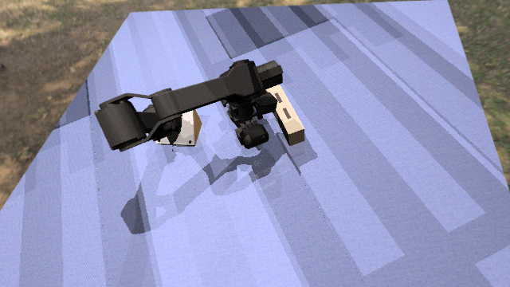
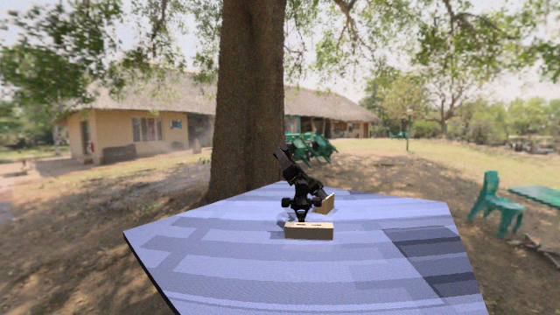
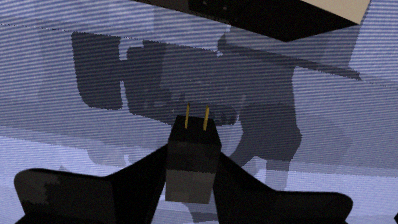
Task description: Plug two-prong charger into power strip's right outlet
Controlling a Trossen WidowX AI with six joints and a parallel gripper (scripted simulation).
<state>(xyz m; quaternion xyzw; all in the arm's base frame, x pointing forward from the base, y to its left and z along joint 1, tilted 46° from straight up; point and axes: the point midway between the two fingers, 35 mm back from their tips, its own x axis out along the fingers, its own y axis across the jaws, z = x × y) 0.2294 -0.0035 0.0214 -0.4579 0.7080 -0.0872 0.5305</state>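
While the top view hides the fingertips under the arm, it shows the gripper (image 1: 249, 121) (image 2: 301, 217) (image 3: 191, 149) just beside the power strip (image 1: 296, 124) (image 2: 309, 232) (image 3: 280, 22), whose two outlets face up. From the arm's side, the right one is probably the near outlet (image 1: 287, 113) in this view, though no label confirms it, so settle that before moving across. The exterior view puts the wrist behind the strip, the fingertips low and partly masked by it; whether the prongs clear its top edge cannot be told, so a lift before going sideways seems wise. In the wrist view the fingers are closed on the charger (image 3: 192, 155), one against each side of its dark body, with both prongs (image 3: 206, 118) bare and side by side beyond them. The strip lies at the upper edge, apart from the prongs and slanting relative to their line, so the wrist likely needs a turn to match the slots. Best to square up above the outlet, keep the body upright, then press slowly along the prongs' own line; any tilt could load one prong first, leave the shutter shut, or twist the charger between the fingers.
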